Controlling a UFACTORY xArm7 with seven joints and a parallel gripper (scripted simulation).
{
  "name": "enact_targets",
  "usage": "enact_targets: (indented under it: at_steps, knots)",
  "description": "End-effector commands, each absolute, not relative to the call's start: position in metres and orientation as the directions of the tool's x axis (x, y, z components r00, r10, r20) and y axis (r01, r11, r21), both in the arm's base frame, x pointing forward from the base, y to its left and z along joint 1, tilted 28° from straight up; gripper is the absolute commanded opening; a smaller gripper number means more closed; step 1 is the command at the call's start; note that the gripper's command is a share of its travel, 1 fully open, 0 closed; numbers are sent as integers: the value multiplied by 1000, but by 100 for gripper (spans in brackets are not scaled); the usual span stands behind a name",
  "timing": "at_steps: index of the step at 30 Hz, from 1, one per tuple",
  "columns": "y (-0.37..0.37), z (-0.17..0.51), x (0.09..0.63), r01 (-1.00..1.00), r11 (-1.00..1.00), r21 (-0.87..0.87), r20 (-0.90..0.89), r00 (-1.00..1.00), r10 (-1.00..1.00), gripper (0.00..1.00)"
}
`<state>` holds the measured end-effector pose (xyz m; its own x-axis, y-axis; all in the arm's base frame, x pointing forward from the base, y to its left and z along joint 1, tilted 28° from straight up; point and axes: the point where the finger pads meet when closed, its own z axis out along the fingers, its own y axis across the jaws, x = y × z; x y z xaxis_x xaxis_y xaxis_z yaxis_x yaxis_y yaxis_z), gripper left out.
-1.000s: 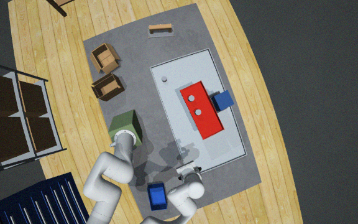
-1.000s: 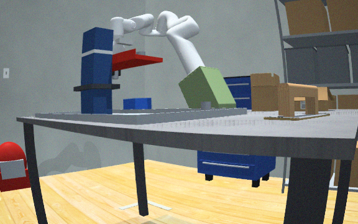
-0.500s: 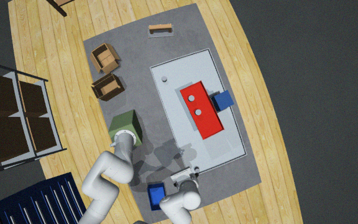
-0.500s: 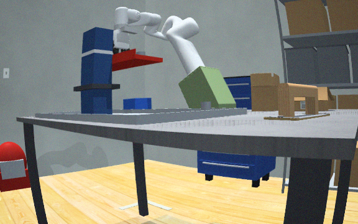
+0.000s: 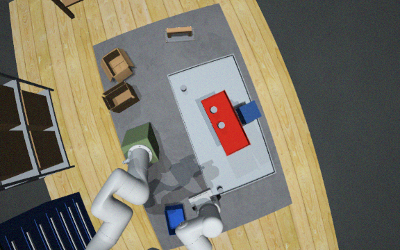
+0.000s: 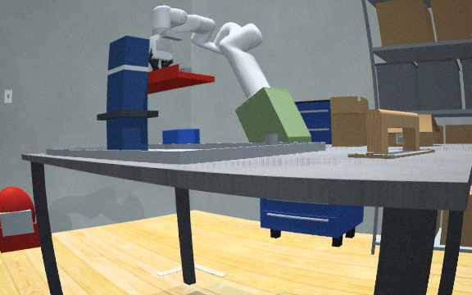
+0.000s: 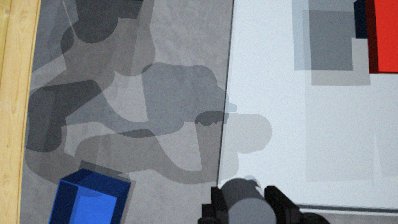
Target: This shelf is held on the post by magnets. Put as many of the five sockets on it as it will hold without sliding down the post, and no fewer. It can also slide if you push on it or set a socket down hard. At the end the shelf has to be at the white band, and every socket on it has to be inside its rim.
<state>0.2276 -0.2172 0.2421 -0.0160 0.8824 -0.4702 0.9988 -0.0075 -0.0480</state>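
The red shelf [image 5: 232, 133] [image 6: 166, 79] stands out from the blue post [image 5: 250, 112] [image 6: 127, 92]; its upper edge meets the post just beside the white band [image 6: 127, 68]. Two grey sockets stand on the shelf inside its rim, one nearer its end [image 5: 214, 110] and one nearer the middle [image 5: 221, 125]. My gripper [image 5: 207, 202] [image 6: 161, 64] [image 7: 242, 206] is shut on a grey socket [image 7: 251, 212], raised well above the tray's corner. Another socket [image 5: 219, 189] is at that corner, mostly hidden in the wrist view. One more socket [image 5: 183, 88] [image 6: 271, 139] stands near the tray's opposite corner.
A pale tray [image 5: 203, 76] with a low rim lies under the shelf. A black collar [image 6: 152, 114] rings the post low down. A blue bin [image 5: 176, 218] [image 6: 180, 136] [image 7: 97, 207] stands beside the tray. A wooden bridge [image 5: 179, 30] [image 6: 393, 119] and open cardboard boxes [image 5: 118, 66] stand farther off.
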Motion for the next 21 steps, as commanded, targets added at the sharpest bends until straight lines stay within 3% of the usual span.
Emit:
enact_targets:
  at_steps: [1, 6, 13, 21]
  knots:
    - [-217, 244, 228, 999, -7, -45, -472, -16, 882, 0]
    - [-212, 241, 233, 999, -5, -45, -471, -17, 882, 0]
    - [-140, 205, 281, 999, 6, -43, -468, -25, 883, 0]
    - [-90, 175, 299, 999, 2, -44, -469, -22, 883, 0]
